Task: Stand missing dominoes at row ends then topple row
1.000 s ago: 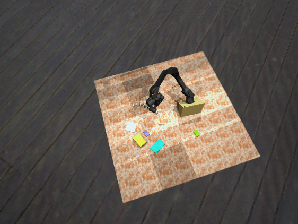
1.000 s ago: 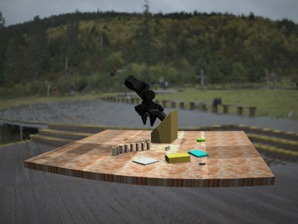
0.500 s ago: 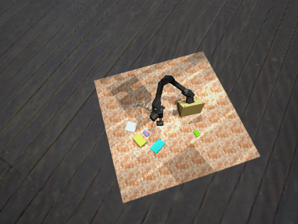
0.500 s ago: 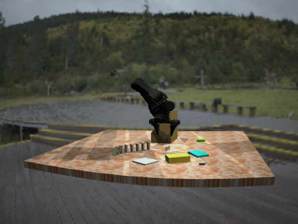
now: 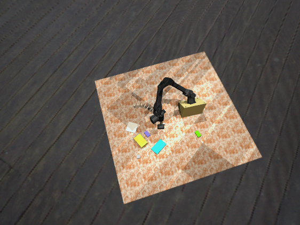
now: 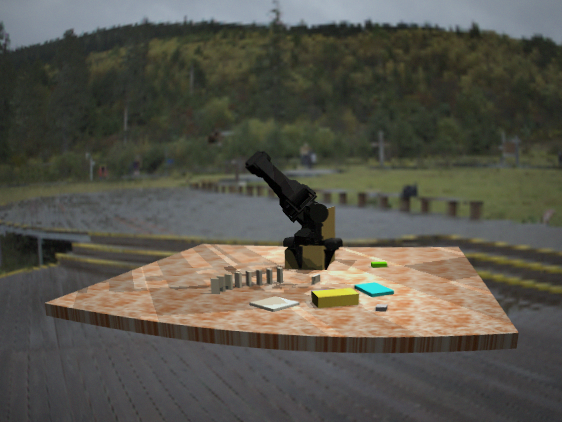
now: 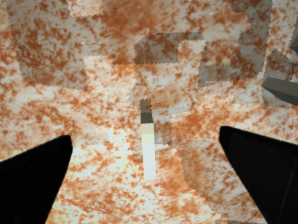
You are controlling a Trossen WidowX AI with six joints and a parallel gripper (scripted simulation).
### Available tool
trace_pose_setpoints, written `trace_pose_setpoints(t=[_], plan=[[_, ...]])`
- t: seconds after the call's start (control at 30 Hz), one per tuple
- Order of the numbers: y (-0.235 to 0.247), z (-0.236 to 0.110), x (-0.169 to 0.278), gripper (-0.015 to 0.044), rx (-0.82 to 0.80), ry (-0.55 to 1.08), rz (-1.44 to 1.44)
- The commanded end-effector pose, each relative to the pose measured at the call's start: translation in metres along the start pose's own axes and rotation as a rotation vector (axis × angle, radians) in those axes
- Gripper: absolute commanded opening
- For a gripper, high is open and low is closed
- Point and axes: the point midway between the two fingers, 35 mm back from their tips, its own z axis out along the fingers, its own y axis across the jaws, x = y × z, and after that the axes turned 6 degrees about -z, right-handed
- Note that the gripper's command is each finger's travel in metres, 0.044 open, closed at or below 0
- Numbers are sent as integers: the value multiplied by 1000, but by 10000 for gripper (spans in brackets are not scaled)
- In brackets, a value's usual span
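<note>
We see the pincer (image 7: pixel 145 165) spread wide, pinching nothing. A lying domino (image 7: pixel 148 150) rests on the table (image 7: pixel 90 115) between its fingers, touching neither.

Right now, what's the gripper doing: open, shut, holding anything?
Gripper: open wide, holding nothing, above a lone domino on the table.
</note>
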Motion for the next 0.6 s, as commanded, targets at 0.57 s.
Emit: trace_pose_setpoints(t=[0.57], plan=[[-1, 46, 8, 440, 19, 22, -17]])
